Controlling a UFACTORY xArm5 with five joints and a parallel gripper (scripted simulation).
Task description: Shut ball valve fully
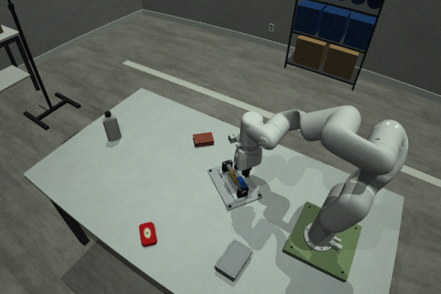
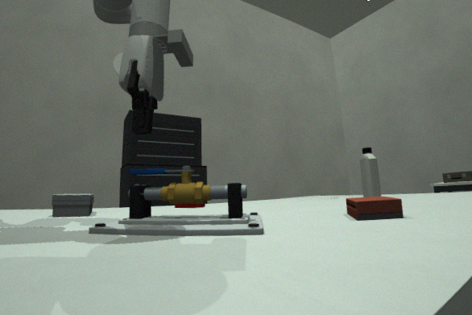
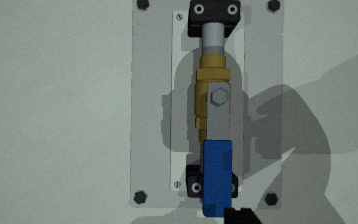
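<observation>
Pale grey-white matt surface, faintly grainy, no gloss. Brass-coloured metal valve body, dull sheen, between smooth grey metal pipe stubs. Flat grey metal lever with hex bolt, ending in a blue plastic-looking sleeve, matt. Black matt clamp blocks on a light grey metal base plate. White robot arm shell, smooth and glossy, with highlights. Green matt mounting plate. Rust-red block, matt. Grey bottle, smooth, plastic-looking, black cap. Floor looks like grey wood planking.
</observation>
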